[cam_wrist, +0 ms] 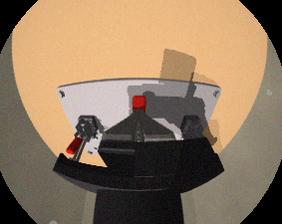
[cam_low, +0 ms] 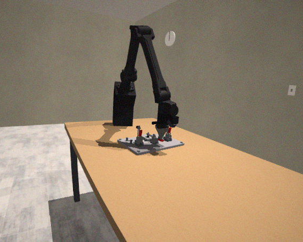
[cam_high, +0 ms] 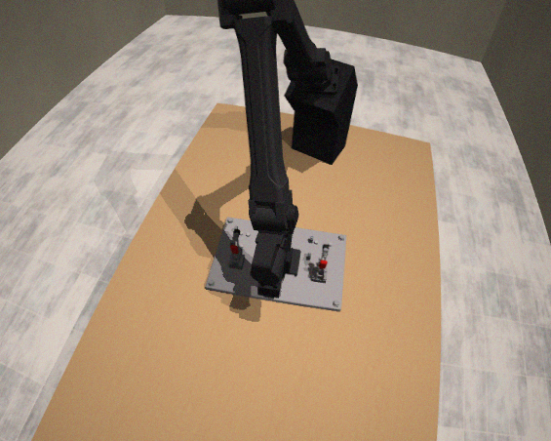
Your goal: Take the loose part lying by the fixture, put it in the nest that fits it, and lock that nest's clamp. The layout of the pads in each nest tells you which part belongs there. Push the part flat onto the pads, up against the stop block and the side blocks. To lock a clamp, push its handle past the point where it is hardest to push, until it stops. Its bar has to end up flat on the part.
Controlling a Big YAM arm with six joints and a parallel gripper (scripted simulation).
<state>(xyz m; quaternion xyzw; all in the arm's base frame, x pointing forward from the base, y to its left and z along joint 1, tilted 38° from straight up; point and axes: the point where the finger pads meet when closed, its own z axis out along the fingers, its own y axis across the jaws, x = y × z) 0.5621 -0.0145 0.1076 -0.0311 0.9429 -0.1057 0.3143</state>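
Observation:
My gripper (cam_low: 161, 138) (cam_wrist: 139, 112) is shut and empty, pointing down over the middle of the grey fixture plate (cam_high: 294, 297) (cam_low: 177, 144) (cam_wrist: 86, 101). Its tips are right at the red handle (cam_low: 161, 140) (cam_wrist: 139, 102) of the middle clamp (cam_low: 154, 139), which lies low near the plate. Whether they touch is unclear. The two outer clamps have raised handles: one red grip (cam_high: 234, 249) (cam_low: 140, 133), and the other red grip (cam_high: 323, 263) (cam_low: 169, 130) (cam_wrist: 74, 145). The part, the middle nest's pads and the middle clamp's bar are hidden or too small to tell.
The outer clamp bases (cam_wrist: 87, 126) (cam_wrist: 191, 126) stand on both sides of the fingers. Small pegs (cam_low: 127, 139) stand on the plate near one outer clamp. The plate lies on the tan table (cam_high: 274, 371) (cam_low: 204, 187). The arm's black base block (cam_high: 323, 122) (cam_low: 123, 110) stands behind it.

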